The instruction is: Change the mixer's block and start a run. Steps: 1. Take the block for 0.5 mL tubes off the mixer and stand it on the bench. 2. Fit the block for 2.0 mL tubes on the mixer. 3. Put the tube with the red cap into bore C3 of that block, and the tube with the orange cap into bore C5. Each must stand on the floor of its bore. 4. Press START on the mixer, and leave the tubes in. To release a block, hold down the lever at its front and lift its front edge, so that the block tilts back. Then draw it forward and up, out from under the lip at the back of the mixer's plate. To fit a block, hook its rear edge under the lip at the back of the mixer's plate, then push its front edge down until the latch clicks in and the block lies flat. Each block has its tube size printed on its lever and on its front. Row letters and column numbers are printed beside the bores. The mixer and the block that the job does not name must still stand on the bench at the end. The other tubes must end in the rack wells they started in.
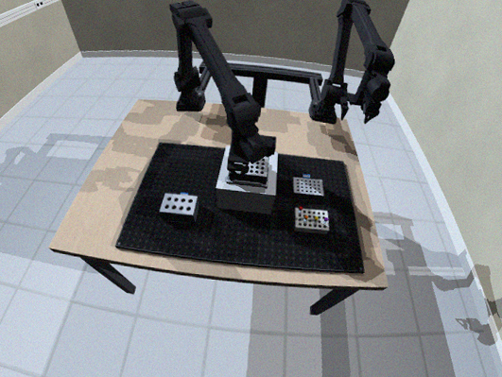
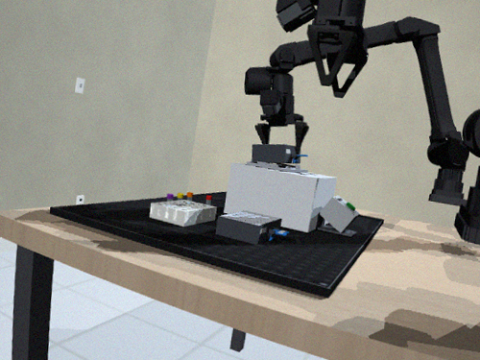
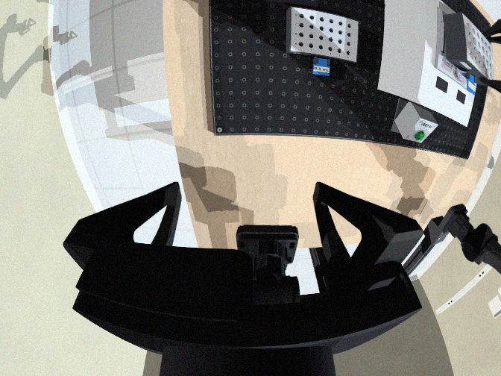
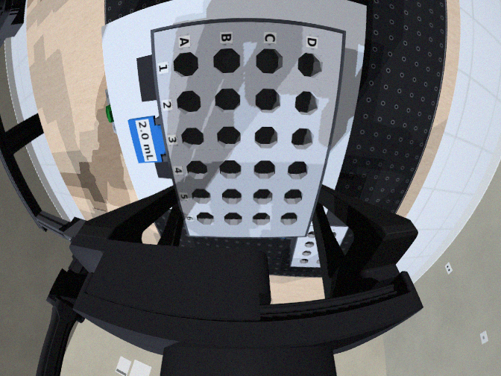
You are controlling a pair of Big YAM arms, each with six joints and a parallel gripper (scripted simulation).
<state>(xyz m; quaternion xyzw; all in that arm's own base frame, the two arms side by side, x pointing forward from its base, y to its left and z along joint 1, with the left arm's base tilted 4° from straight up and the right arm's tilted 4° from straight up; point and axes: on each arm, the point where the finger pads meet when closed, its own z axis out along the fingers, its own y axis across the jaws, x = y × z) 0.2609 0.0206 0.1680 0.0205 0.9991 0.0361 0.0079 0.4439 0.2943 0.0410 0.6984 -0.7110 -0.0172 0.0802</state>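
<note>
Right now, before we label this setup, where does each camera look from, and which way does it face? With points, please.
Top: above the bench's edge opposite the arms, facing down and back; shows both arms.
Exterior: low beside the bench on the left arm's side, facing across to the mixer (image 1: 246, 200) (image 2: 270, 195) (image 3: 400, 48) (image 4: 133, 36); shows both arms.
Left wrist: on the left arm, facing down at the bench; shows its open fingers.
Right wrist: on the right arm, facing down; shows its fingers gripping the 2.0 mL block (image 1: 264, 170) (image 2: 271, 153) (image 3: 455, 38) (image 4: 248, 117).
Both wrist views share mixer and block.

Three blocks (image 1: 259, 170) (image 1: 308, 193) (image 1: 178, 203) (image 2: 272, 153) (image 2: 240, 230) (image 3: 326, 34) (image 3: 457, 38) (image 4: 247, 150) (image 4: 297, 257), four capped tubes (image 1: 300, 208) (image 1: 307, 216) (image 1: 316, 219) (image 1: 326, 219) (image 2: 170, 196) (image 2: 180, 195) (image 2: 189, 194) (image 2: 208, 197), one rack (image 1: 311, 230) (image 2: 182, 215), one mixer (image 1: 246, 200) (image 2: 270, 195) (image 3: 400, 52) (image 4: 121, 60).
</note>
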